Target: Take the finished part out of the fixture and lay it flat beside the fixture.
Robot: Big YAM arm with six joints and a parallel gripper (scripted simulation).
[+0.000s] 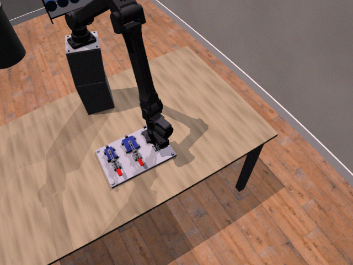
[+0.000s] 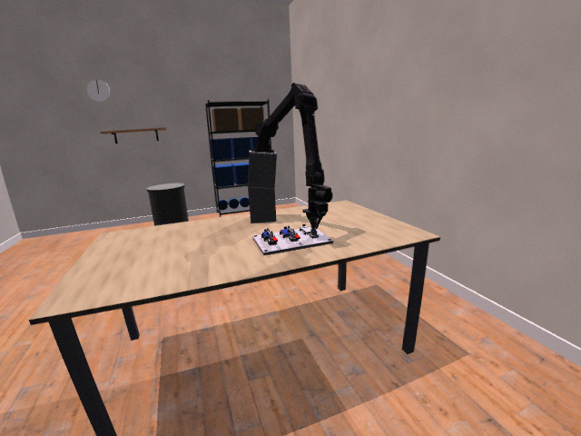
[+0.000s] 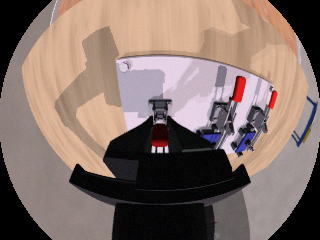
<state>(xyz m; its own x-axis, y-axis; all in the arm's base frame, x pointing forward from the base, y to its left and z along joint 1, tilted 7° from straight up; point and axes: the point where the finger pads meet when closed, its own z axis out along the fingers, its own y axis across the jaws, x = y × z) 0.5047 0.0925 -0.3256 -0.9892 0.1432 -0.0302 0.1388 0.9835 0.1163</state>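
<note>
Top view: black pincer [image 1: 156, 144] low over the right end of the flat grey metal fixture plate [image 1: 168, 157], frame centre, on the pale wood-grain desk [image 1: 213, 94]; two blue square blanks [image 1: 130, 142] clamped left of it.
Exterior view: pincer tip down at the plate's right station.
Wrist view: pincer [image 3: 159, 135] clenched on the red-handled toggle clamp lever [image 3: 159, 136]; slotted finished part hidden under the pincer.

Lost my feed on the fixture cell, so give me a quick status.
Gripper shut on third clamp's red handle, down at fixture plate. Slotted part hidden under wrist. Two blue blanks clamped. Nothing seen blocking.
</note>
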